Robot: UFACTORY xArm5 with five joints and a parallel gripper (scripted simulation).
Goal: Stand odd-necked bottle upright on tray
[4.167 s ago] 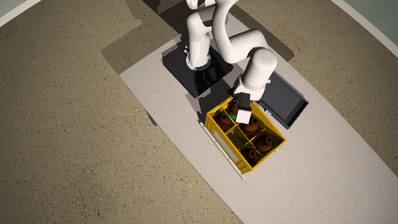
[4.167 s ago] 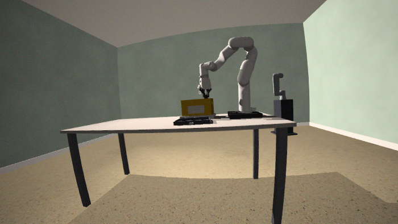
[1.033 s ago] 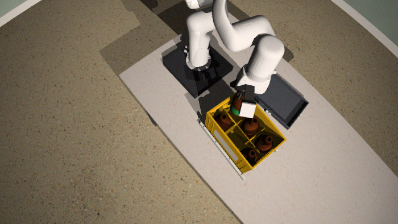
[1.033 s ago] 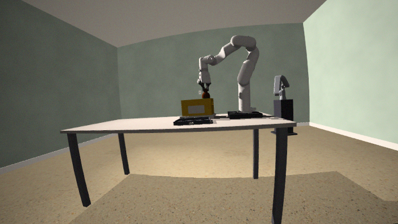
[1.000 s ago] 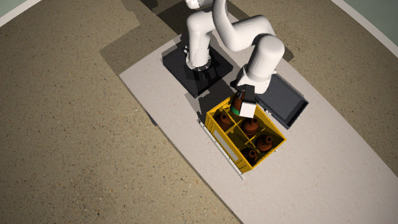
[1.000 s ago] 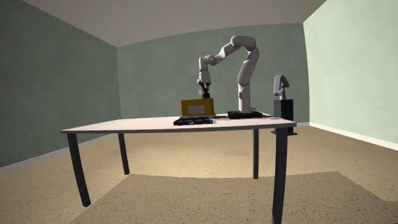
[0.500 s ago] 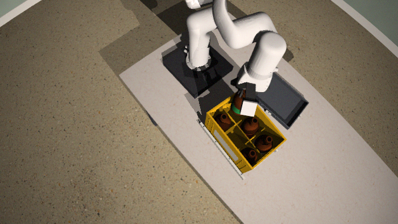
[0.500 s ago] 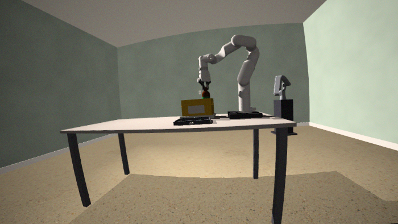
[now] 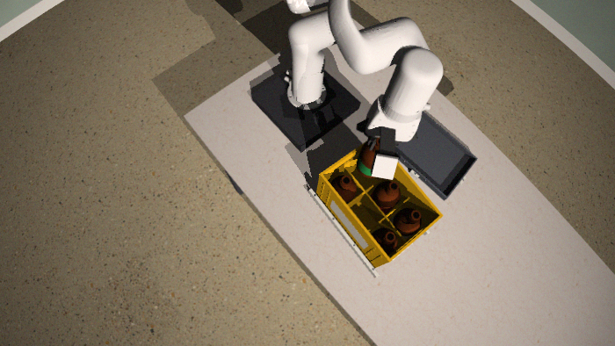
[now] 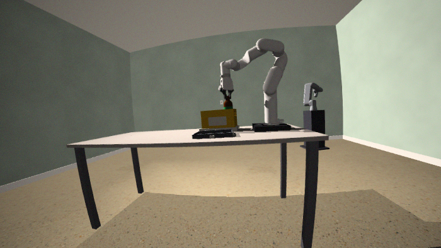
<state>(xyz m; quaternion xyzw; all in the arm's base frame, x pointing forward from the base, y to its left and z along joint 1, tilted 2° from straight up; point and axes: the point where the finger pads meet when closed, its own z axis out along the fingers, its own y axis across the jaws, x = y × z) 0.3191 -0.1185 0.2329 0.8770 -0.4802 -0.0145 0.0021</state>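
Observation:
A yellow crate [image 9: 379,209] with dividers stands on the table, and it also shows in the side view [image 10: 218,118]. Several brown bottles stand in its cells, among them one at the near left [image 9: 344,185] and one in the middle [image 9: 387,193]. My gripper [image 9: 373,146] is shut on the neck of a brown bottle with a green band [image 9: 366,159]. That bottle hangs upright, partly above the crate's rim at the corner nearest the arm's base, as the side view shows [image 10: 227,103]. The dark tray [image 9: 435,155] lies beside the crate.
The arm's black base plate [image 9: 305,107] sits behind the crate. A white cube-shaped part hangs by the gripper. A second small device on a black post [image 10: 312,108] stands at the table's right edge.

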